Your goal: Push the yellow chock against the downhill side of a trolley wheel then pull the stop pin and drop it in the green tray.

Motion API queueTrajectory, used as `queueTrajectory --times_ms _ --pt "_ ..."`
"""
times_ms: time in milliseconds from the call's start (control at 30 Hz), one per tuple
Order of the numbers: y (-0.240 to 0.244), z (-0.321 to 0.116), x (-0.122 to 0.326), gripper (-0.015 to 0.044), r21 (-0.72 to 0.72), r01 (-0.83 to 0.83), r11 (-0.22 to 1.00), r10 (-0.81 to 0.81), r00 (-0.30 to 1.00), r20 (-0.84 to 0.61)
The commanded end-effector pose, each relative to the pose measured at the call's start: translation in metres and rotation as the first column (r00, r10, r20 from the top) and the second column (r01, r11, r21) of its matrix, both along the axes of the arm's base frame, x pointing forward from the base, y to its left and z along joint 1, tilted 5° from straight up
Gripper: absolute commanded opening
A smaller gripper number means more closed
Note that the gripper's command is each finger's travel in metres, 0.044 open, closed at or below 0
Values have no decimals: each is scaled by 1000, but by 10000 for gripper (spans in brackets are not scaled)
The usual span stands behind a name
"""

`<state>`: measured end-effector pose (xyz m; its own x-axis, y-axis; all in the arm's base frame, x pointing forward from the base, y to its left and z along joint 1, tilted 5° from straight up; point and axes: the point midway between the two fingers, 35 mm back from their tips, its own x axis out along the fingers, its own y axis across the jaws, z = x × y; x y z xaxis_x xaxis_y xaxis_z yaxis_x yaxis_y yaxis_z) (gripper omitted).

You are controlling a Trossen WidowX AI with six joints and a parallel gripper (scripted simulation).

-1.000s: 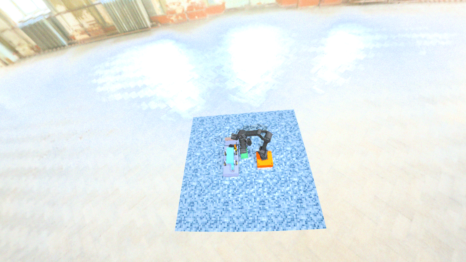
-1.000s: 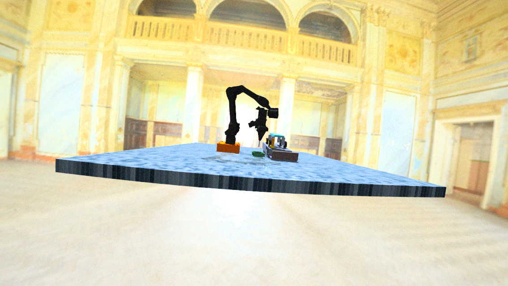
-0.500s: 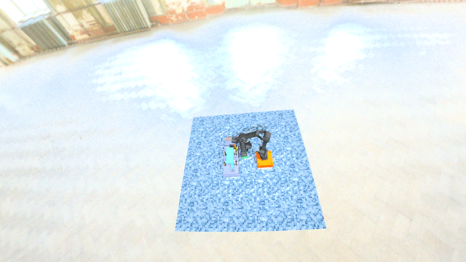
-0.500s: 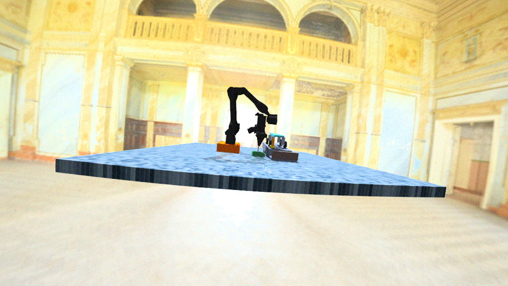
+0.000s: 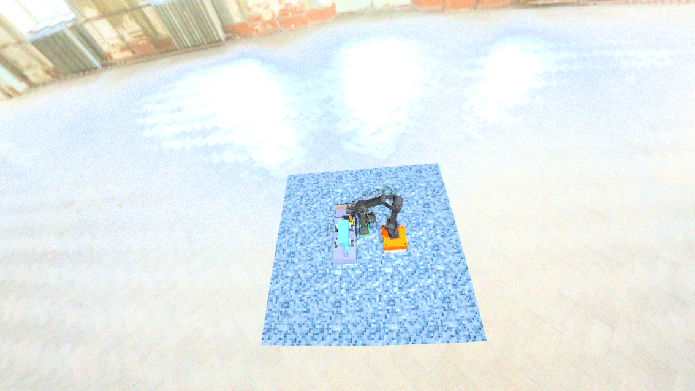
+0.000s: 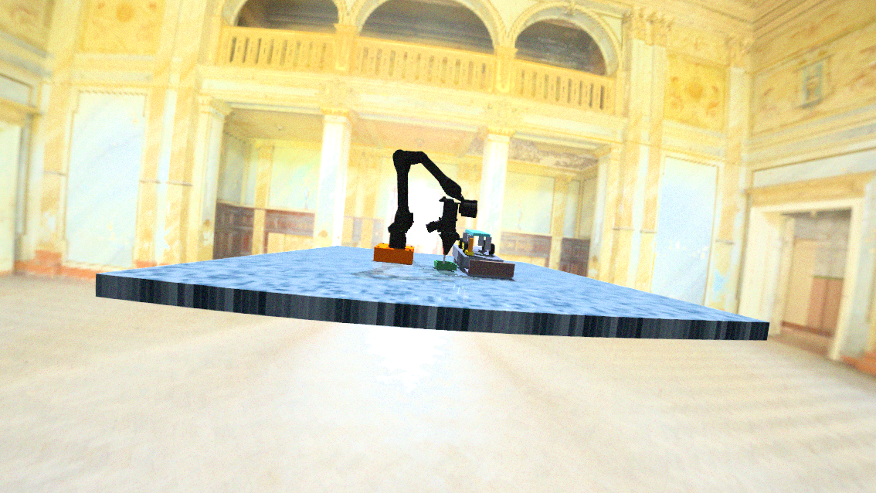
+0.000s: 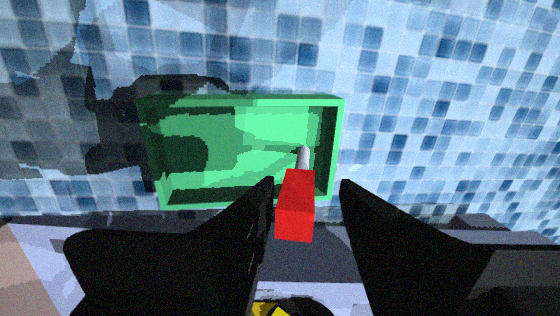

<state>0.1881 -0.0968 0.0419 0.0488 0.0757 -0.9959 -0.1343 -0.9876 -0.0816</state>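
Observation:
My gripper (image 7: 306, 185) (image 6: 447, 251) is open low over the green tray (image 7: 337, 149) (image 6: 445, 266) (image 5: 365, 235). The stop pin (image 7: 295, 204) stands between the parted fingers with gaps at both sides, red head up, metal shaft down in the tray near one end. The cyan trolley (image 5: 342, 232) (image 6: 477, 232) is on the pale ramp (image 5: 344, 260). The chock's orange handle (image 5: 350, 219) (image 6: 470, 246) stands by the wheel nearest the ramp's brown end. Whether the chock touches that wheel is too small to tell. One trolley wheel shows in part at the wrist view's bottom edge.
The ramp's brown end block (image 6: 490, 270) (image 5: 341, 207) is close to the tray. The ramp's side runs right along the tray in the wrist view. The arm's orange base (image 5: 394, 238) (image 6: 393, 253) is on the tray's other side, on the blue tiled mat (image 5: 374, 301).

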Motion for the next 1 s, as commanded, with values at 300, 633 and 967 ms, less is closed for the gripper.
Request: queueTrajectory --times_ms 300,633,967 --pt "-9 -3 -2 190 2 -2 1000 2 1000 0" --pt "-15 -6 -4 190 2 -2 1000 2 1000 0" --pt "-20 -8 -5 190 1 -2 1000 2 1000 0"
